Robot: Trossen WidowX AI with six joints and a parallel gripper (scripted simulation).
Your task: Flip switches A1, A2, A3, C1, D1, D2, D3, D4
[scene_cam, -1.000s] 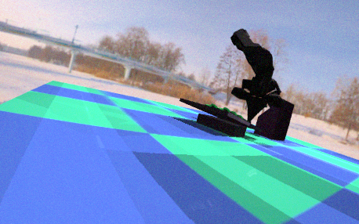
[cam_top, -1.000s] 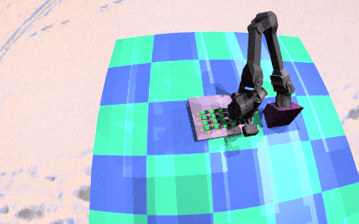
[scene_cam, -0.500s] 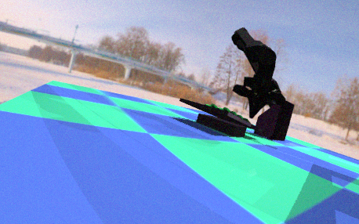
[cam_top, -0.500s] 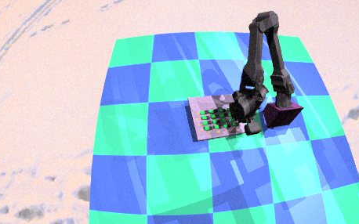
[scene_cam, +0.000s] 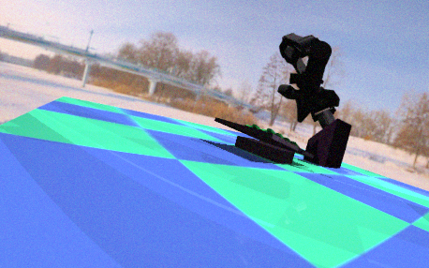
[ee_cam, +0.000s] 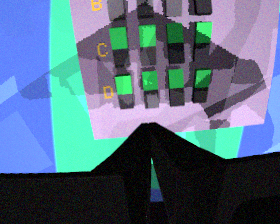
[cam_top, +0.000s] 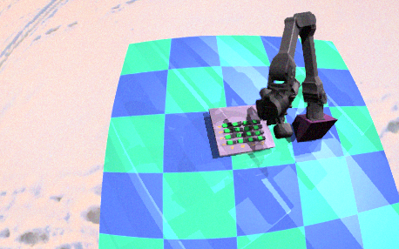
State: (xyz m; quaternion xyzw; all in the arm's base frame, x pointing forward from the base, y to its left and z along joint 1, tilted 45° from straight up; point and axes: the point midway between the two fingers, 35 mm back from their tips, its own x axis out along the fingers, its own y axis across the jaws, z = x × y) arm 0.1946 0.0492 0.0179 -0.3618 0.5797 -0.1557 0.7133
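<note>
The switch panel [cam_top: 221, 148] [scene_cam: 258, 136] [ee_cam: 80, 26] is a pale plate, tilted, on the checkered floor in front of the arm's base. It carries a grid of rocker switches [cam_top: 241, 131], each with one green end and one dark end. In the wrist view rows B, C and D show, with row D [ee_cam: 163, 86] nearest to me. My gripper [ee_cam: 148, 130] [cam_top: 261, 111] is shut with nothing between the fingers. It hangs in the air over the panel's near edge, clear of the switches, tips pointing toward row D. Row A is cut off at the top of the wrist view.
The arm's dark purple base block [cam_top: 314, 126] [scene_cam: 330, 142] stands right beside the panel. The arm's shadow falls across the panel's switches. The blue and green checkered floor [cam_top: 196, 196] stretches all around, with snowy ground beyond it.
</note>
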